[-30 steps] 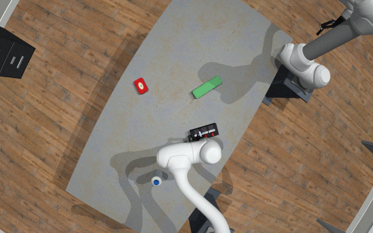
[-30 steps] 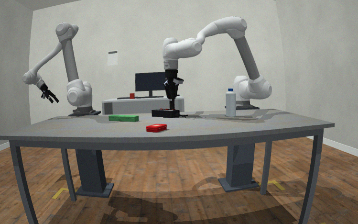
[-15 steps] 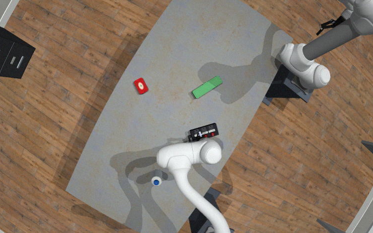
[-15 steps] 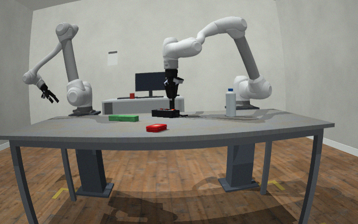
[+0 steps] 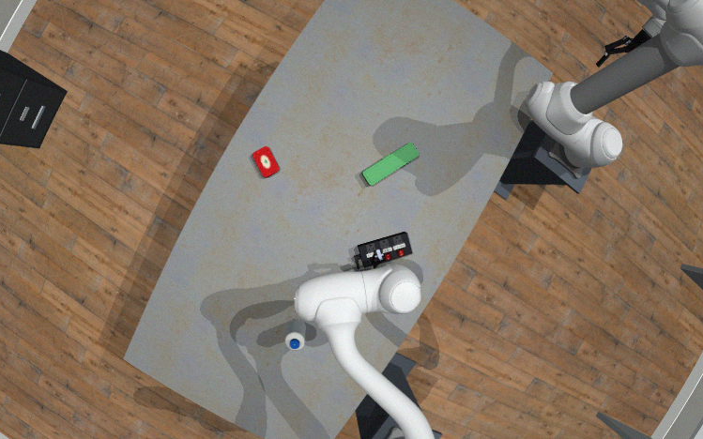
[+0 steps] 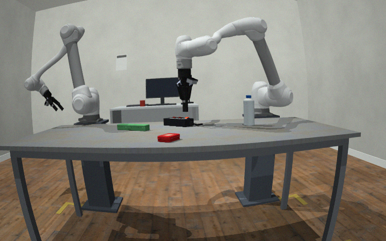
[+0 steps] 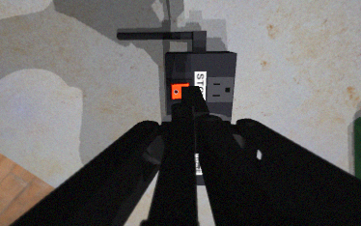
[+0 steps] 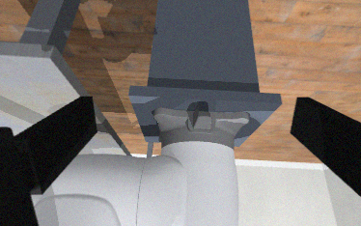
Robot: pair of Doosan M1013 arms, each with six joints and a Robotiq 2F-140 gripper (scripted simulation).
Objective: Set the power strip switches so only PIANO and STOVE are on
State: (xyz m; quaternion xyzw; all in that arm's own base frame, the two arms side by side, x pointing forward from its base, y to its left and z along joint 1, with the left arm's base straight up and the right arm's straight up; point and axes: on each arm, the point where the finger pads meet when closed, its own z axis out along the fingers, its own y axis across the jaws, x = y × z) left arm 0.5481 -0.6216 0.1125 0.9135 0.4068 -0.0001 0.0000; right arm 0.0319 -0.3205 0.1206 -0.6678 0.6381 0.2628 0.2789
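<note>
The black power strip (image 5: pixel 406 240) (image 6: pixel 174 122) (image 7: pixel 182 65) lies on the table, its labels and switches facing up. The switch beside the STOVE label (image 7: pixel 200 78) glows bright orange; it also shows in the exterior view (image 6: pixel 187 117). Two other switches (image 5: pixel 388 256) (image 5: pixel 401 252) look dark red and unlit. Their labels are too small or covered to read. My left gripper (image 6: pixel 185 110) (image 7: pixel 189 100) is shut and empty, pointing down a little above the strip near the STOVE switch, which it partly covers. My right gripper (image 6: pixel 60 108) (image 8: pixel 193 115) is open and empty, away from the strip.
A green box (image 5: pixel 390 164) (image 6: pixel 133 127) and a red box (image 5: pixel 265 161) (image 6: pixel 168 137) lie on the table (image 5: pixel 298 229). A white bottle (image 5: pixel 295 340) (image 6: pixel 248 112) with a blue cap stands near the left arm. The strip's plug and cable lie at its STOVE end.
</note>
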